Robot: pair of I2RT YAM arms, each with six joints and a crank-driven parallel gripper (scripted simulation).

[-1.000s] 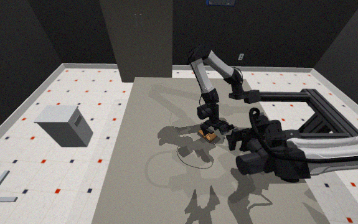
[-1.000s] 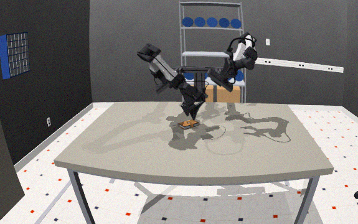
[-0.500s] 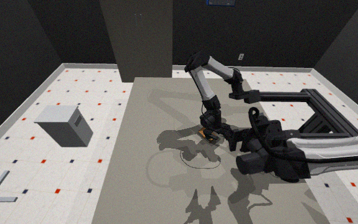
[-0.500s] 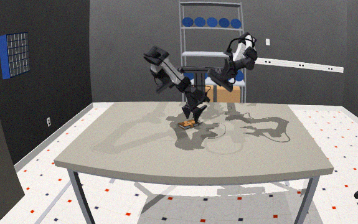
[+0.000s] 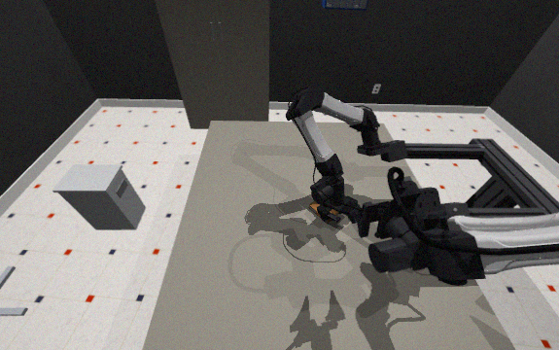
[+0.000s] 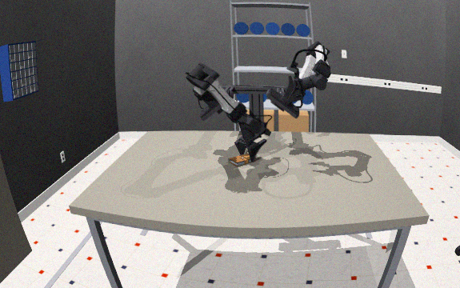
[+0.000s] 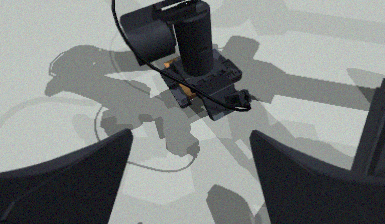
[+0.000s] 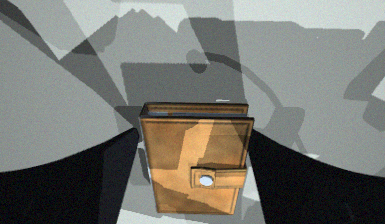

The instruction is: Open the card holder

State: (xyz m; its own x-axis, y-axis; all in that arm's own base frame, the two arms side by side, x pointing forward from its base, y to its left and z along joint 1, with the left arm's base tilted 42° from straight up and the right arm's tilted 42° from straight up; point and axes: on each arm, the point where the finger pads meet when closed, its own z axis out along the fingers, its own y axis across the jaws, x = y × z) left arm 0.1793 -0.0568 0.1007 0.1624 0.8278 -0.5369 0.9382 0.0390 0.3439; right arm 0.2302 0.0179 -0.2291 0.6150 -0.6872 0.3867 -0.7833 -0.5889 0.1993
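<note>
The orange-brown card holder [image 8: 165, 145] [image 6: 237, 161] lies closed on the table, front cover up, its strap across the right edge with a silver snap in the right wrist view. A gap between the covers shows at its far end. My right gripper [image 8: 192, 131] is low over it and open, one finger beside each long side; contact cannot be told. In the left wrist view the right arm hides most of the card holder [image 7: 186, 91]. My left gripper [image 7: 191, 132] is open and empty, above the table and away from the card holder.
The table [image 6: 198, 208] [image 5: 187, 301] carries many arm shadows. In the top view, the left arm [image 5: 425, 243] reaches in from the right, its gripper close to the right gripper in that view. A grey cabinet [image 5: 123, 209] stands on the floor beyond the table edge.
</note>
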